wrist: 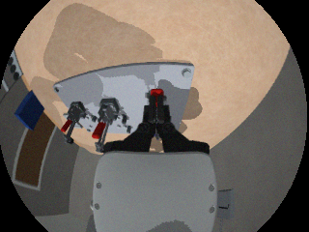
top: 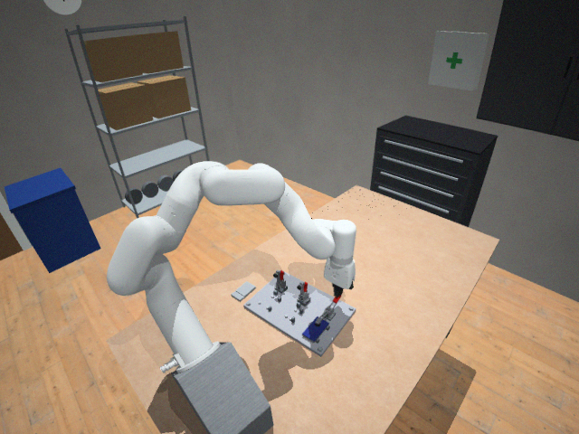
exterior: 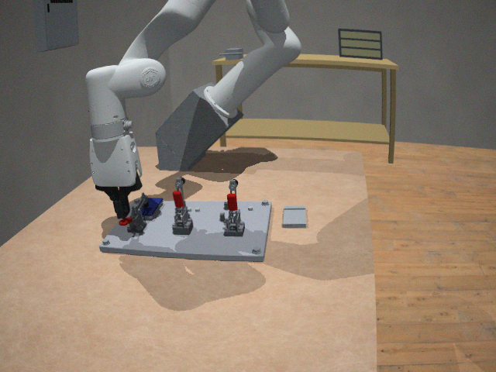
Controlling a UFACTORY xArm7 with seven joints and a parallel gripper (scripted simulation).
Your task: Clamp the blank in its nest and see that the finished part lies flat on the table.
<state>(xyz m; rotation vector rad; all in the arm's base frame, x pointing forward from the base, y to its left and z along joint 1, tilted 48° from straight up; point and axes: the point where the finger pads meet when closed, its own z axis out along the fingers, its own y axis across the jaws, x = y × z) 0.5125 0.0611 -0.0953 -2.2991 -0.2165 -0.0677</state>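
The blue blank [top: 317, 329] lies in the end nest of the grey fixture plate [top: 298, 314], under the clamp's arm; it also shows in the exterior view [exterior: 149, 206]. That clamp's red handle grip [exterior: 125, 220] is down, nearly level, at the plate's edge. My gripper [exterior: 120, 214] is shut with nothing between the fingers, its tips pointing down right on top of the red grip [wrist: 156, 95]. I cannot tell if the handle rests on its stop. The grey finished part [exterior: 294, 216] [top: 243, 290] lies flat on the table beside the plate's other end.
Two more clamps [exterior: 178, 198] [exterior: 232, 201] stand on the plate with red handles upright over empty nests. The arm's base [top: 219, 390] sits at the table's near corner. A black drawer cabinet [top: 432, 165] stands beyond the table.
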